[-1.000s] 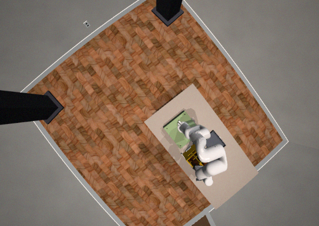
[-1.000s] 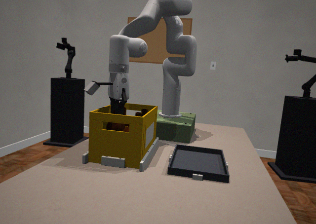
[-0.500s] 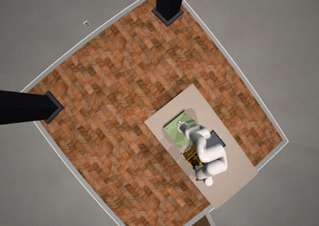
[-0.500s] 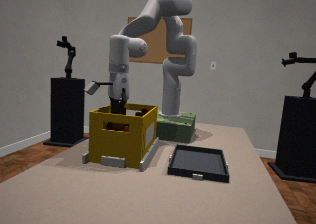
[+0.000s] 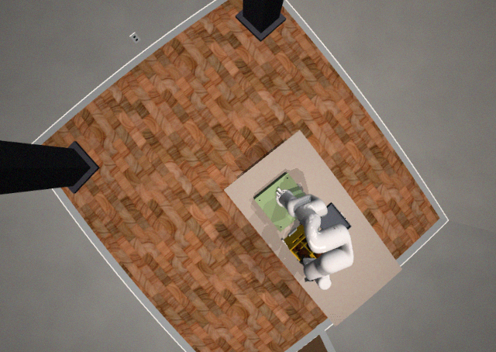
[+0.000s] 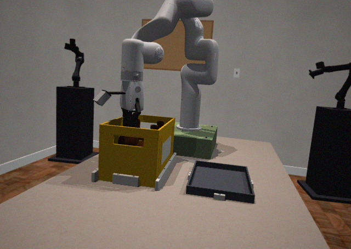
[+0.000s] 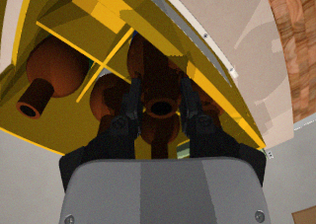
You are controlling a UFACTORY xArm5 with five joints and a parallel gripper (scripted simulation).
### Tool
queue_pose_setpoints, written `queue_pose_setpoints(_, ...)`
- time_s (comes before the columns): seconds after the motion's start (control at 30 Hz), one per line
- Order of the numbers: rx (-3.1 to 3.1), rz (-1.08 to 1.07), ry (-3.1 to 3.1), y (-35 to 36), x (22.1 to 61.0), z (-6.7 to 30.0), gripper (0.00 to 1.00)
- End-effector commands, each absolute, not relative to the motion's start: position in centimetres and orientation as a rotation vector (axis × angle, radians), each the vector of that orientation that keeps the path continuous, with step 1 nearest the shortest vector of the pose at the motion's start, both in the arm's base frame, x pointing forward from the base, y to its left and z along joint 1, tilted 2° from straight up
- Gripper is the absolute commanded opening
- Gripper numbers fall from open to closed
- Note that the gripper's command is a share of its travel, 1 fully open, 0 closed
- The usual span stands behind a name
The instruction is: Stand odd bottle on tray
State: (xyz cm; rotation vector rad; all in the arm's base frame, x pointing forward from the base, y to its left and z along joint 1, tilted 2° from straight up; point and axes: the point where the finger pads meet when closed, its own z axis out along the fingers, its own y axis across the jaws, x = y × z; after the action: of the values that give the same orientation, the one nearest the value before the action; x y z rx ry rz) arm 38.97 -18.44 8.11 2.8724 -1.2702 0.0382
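"Top view first. Where's the work?"

"Lower right. My arm covers part of the yellow crate; the dark tray lies just beside it. I can't make out my fingertips from there."

"And the exterior view?"

"Left of centre, my gripper reaches down inside the crate. The tray lies lower right, no bottle on it."

"Now the wrist view. Have you got hold?"

"I'm a bit over a third open, fingers either side of the neck of the middle bottle. Whether my pads press on it, I can't tell. The bottle at the left leans in this view, its neck towards lower left."

"How will it handle?"

"Stiff, I'd judge, smooth enough to slip, perhaps breakable, with its weight in the round belly. I'd pinch the straight neck squarely below the mouth, where thickness counts, then lift straight so the belly doesn't swing into the dividers."

"Is it the odd one?"

"I can't say by eye; the squeeze should tell me."
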Motion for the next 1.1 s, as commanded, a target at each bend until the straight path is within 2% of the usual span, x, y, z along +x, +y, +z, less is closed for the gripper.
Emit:
queue_pose_setpoints(0.0, 2.872, 0.044, -1.27, -18.5, 39.1, 8.2, 0.0)
queue_pose_setpoints(1.07, 2.872, 0.044, -1.27, -18.4, 39.1, 9.2, 0.0)
